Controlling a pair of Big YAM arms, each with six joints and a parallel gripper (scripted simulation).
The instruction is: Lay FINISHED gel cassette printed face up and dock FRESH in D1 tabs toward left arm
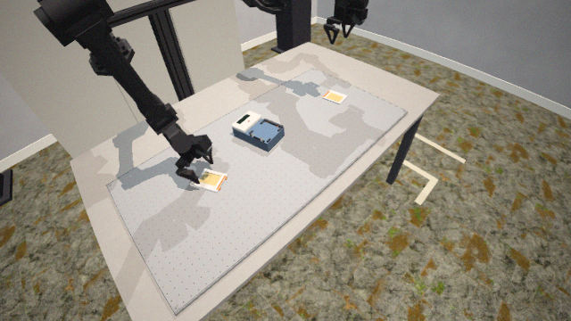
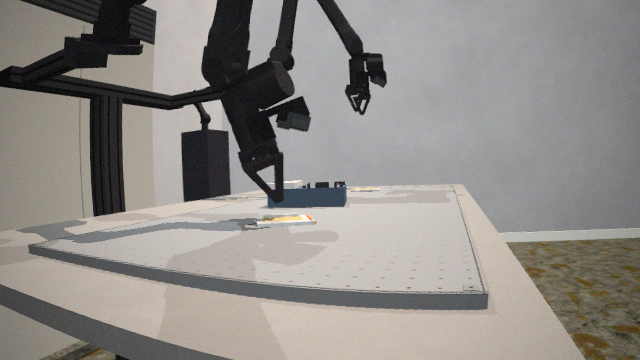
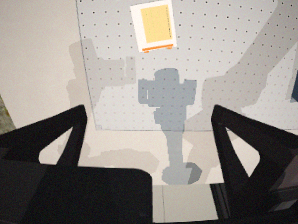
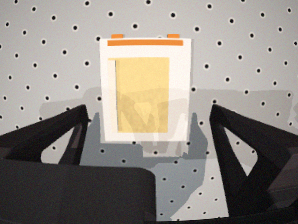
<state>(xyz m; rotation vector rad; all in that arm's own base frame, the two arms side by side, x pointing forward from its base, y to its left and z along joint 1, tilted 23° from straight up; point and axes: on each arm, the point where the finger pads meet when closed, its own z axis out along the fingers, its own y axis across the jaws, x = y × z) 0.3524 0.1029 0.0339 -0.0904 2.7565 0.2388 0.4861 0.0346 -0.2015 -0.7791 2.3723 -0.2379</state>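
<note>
The dock D1 (image 1: 267,142) (image 2: 320,196) (image 3: 295,90) stands upright mid-deck; its blue bay looks empty. The nearer cassette (image 1: 211,179) (image 2: 287,219) (image 4: 142,67) lies flat, yellow face up, orange tabs away from my right gripper. A thin white strip by the yellow area in the right wrist view looks like the comb, so it appears to be FRESH. My right gripper (image 1: 203,171) (image 2: 278,200) (image 4: 149,111) is open, low over its tabless end. The far cassette (image 1: 335,96) (image 2: 366,189) (image 3: 156,24), apparently FINISHED, lies flat, face up. My left gripper (image 1: 339,38) (image 2: 361,111) (image 3: 149,111) is open, high and away from it.
The perforated deck (image 1: 250,214) (image 2: 350,270) lies on the table top (image 1: 107,232) (image 2: 125,295). D1's raised white block (image 1: 247,120) stands beside its bay, between the two cassettes. A dark post and frame (image 1: 171,53) stand behind the table.
</note>
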